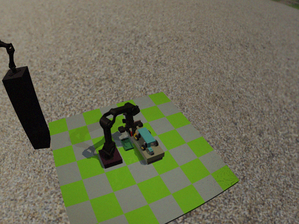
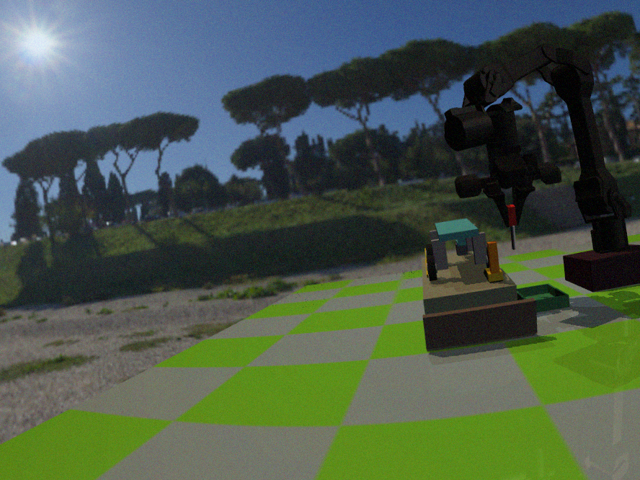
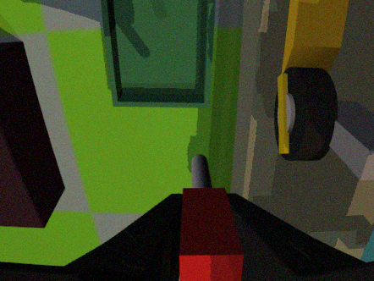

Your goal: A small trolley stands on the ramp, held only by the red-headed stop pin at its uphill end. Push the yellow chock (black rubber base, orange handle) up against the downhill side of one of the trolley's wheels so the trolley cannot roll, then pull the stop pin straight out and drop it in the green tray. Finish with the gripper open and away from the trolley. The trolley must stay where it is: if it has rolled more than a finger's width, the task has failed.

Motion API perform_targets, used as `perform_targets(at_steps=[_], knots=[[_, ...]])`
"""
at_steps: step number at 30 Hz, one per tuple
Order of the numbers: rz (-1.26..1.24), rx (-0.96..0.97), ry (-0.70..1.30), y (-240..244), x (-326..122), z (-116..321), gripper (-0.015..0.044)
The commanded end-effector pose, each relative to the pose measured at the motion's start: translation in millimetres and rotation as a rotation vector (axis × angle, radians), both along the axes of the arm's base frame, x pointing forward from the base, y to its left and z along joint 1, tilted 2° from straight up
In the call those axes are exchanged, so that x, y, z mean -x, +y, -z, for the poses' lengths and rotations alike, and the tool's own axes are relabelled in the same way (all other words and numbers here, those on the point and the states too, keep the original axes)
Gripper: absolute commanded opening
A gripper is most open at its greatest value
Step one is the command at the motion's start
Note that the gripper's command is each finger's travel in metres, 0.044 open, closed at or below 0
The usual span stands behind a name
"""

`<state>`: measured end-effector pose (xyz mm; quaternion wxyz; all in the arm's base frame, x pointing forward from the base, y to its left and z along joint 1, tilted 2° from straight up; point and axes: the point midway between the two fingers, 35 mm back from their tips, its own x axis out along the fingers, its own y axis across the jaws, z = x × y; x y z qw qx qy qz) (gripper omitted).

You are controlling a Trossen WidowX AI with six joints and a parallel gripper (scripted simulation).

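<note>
Red-headed, the stop pin [image 1: 131, 133] [image 2: 512, 215] [image 3: 210, 237] is clamped between the fingers [image 1: 131, 133] [image 2: 511, 219], its shank pointing downward, clear of the trolley [image 1: 146, 136] [image 2: 456, 229] and near the green tray [image 1: 127, 147] [image 2: 548, 300] [image 3: 161, 102].

Red-headed pin [image 1: 131, 133] [image 2: 512, 215] [image 3: 210, 237] hangs shank-down; yellow chock [image 2: 494, 263] [image 3: 315, 38] apparently touches trolley's wheel [image 2: 486, 255] [image 3: 315, 114].

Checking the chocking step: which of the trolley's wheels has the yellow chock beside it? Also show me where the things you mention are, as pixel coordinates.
The downhill wheel [image 3: 314, 120] on the green tray's [image 1: 129, 149] [image 2: 553, 306] [image 3: 161, 104] side; the chock [image 1: 134, 135] [image 2: 493, 258] [image 3: 317, 30] stands downhill of it.
</note>
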<state>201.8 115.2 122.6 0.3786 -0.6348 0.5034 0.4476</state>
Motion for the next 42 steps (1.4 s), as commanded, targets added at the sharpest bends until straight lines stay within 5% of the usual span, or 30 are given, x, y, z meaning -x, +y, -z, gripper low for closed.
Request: perform_targets(at_steps=[1, 13, 42], knots=[[0.003, -0.009, -0.006, 15, 3, 1, 0.0000], [-0.036, -0.015, 0.006, 38, 9, 5, 0.0000], [-0.912, -0.093, 0.217, 32, 8, 4, 0.0000]])
